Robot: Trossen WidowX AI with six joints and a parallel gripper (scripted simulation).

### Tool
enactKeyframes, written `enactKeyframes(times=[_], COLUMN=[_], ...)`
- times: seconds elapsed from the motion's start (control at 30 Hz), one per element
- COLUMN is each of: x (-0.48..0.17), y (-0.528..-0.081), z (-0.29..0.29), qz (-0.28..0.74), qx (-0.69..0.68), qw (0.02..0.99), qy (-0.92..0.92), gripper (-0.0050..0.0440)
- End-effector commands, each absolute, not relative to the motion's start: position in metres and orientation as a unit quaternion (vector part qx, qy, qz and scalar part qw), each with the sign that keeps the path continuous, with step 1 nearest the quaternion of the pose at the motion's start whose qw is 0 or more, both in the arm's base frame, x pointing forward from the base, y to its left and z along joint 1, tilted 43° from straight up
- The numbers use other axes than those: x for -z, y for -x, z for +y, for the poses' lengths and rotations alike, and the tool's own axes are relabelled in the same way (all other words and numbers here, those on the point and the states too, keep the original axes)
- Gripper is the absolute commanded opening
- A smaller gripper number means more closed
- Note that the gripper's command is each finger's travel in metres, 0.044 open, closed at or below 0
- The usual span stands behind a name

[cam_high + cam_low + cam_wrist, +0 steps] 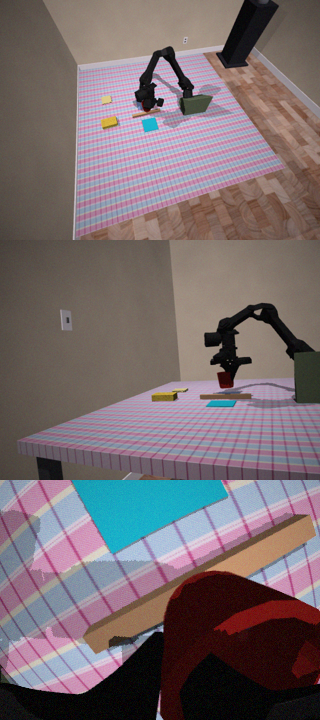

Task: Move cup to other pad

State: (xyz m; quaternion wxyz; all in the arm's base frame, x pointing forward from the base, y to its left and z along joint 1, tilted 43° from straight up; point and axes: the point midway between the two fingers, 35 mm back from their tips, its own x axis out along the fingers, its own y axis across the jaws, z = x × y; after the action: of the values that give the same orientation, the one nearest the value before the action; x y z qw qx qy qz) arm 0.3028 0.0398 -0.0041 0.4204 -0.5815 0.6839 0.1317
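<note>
Exterior: wooden bar (225,396) before cyan pad (221,403).

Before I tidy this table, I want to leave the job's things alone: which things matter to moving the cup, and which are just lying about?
Part of the job:
- red cup, held in the gripper
- turquoise pad, the goal
- wooden bar, lying between

Just lying about:
- yellow block
- pale yellow square
- green box
</note>
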Motion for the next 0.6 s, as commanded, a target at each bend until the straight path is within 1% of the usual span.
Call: enactKeyframes(times=[0.0,0.57], x=[0.008,0.032], y=[-0.306,-0.303], z=[0.050,0.078], qz=[0.679,0.679], qx=[-0.131,-0.131], qw=[0.430,0.431], qy=[0.580,0.580], gripper=[0.0000,0.0000])
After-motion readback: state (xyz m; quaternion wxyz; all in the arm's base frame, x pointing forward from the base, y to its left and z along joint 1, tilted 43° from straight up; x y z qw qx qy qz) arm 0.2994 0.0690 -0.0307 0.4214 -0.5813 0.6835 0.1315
